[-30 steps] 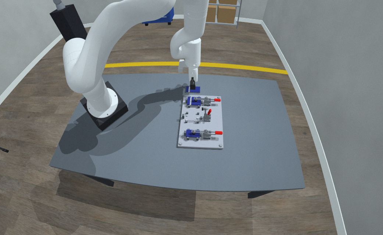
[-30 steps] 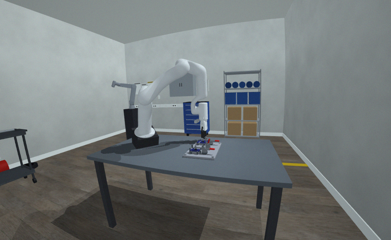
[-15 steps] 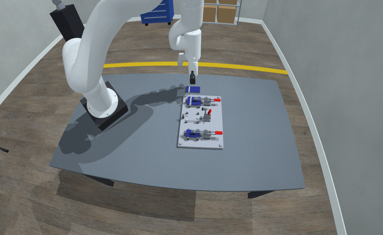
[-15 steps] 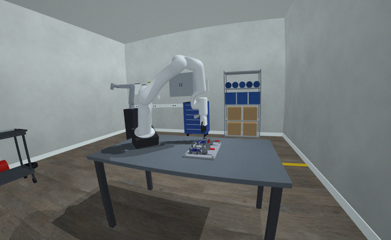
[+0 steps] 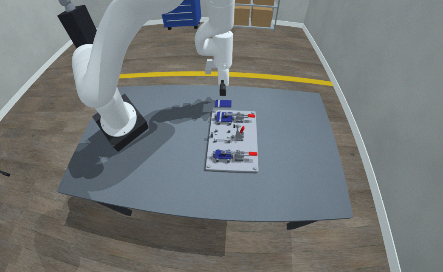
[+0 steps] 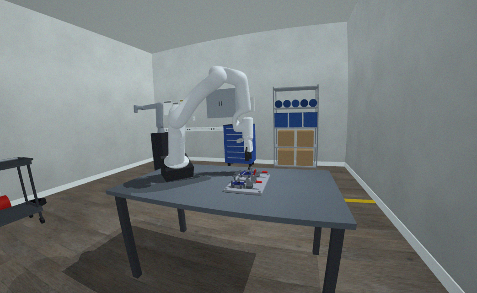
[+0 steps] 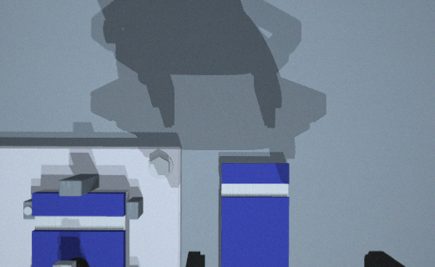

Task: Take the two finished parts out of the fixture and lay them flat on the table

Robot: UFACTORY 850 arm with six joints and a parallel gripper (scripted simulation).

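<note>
jaws open and empty above slotted part point(image 5: 223, 103) lying flat, long axis parallel to fixture's point(image 5: 249, 141) near edge.

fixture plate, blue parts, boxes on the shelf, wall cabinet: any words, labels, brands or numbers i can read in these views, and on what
None: no readable text in any view.
Fixture plate: bare, no markings.
Blue part on the table: only a pale milled slot, no lettering.
Clamped blue part: the same, no lettering.
Cardboard boxes on the shelf rack: plain faces.
Wall cabinet: no label visible.
Yellow floor line: a plain stripe, no writing.
</note>
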